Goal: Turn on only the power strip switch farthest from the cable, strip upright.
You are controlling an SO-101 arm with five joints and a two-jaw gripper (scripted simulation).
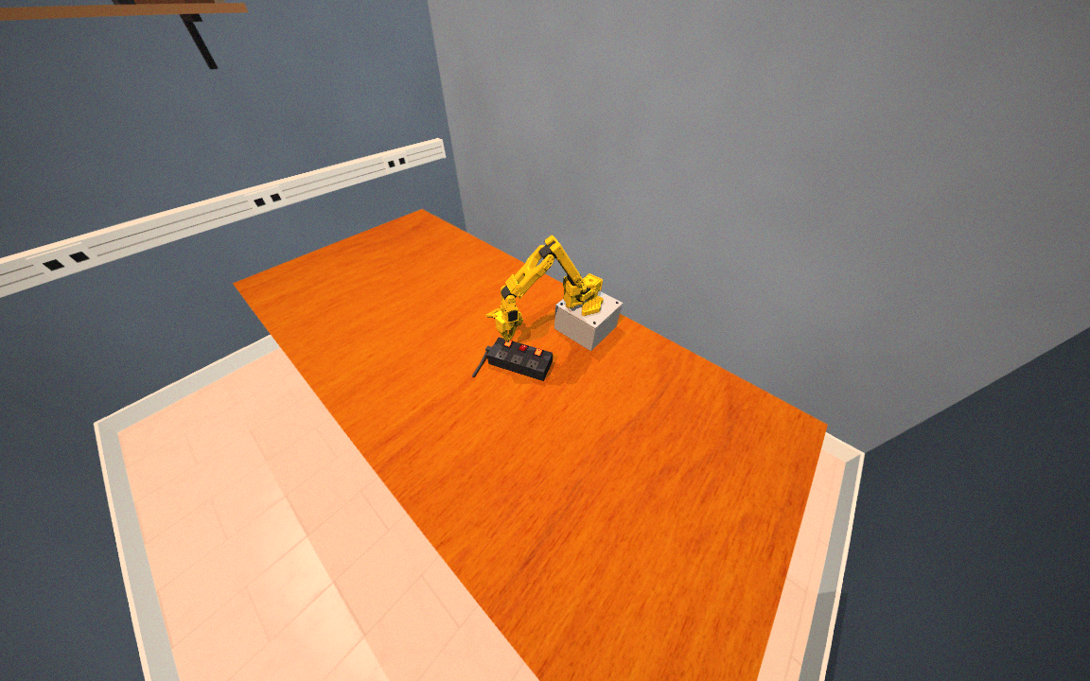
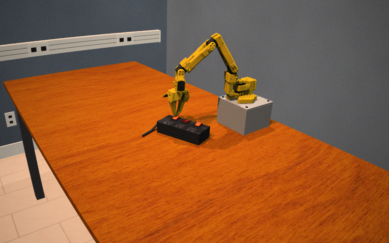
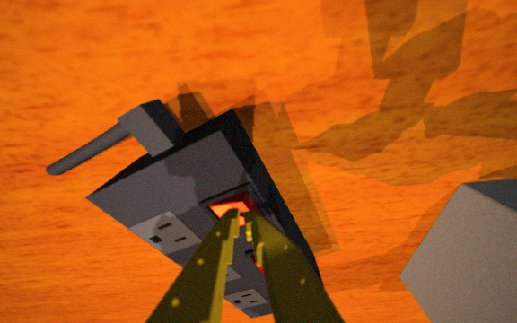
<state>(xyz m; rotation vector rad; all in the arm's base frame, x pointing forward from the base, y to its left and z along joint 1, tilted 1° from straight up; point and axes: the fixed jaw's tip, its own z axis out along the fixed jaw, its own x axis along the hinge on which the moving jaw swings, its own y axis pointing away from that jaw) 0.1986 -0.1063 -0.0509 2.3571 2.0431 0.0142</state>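
The black power strip (image 1: 518,370) (image 2: 177,134) (image 3: 200,166) stands right way up on the table, its cable (image 1: 480,362) (image 2: 149,131) (image 3: 92,148) at the left end. The switch nearest the cable (image 2: 175,118) (image 3: 227,208) is lit orange. The middle switch (image 1: 523,347) (image 2: 186,121) is dark red, unlit. The switch farthest from the cable (image 1: 538,351) (image 2: 198,124) is lit orange. My gripper (image 1: 507,338) (image 2: 176,115) (image 3: 243,213) is shut and holds nothing. Its tips are down at the switch nearest the cable and appear to touch it; they hide part of it in the wrist view.
The arm's grey base block (image 1: 587,325) (image 2: 244,117) (image 3: 478,251) stands to the right of the strip, near the table's wall-side edge. The wooden table (image 1: 617,474) (image 2: 220,187) extends around both. Three outlets line the strip's top beside the switches.
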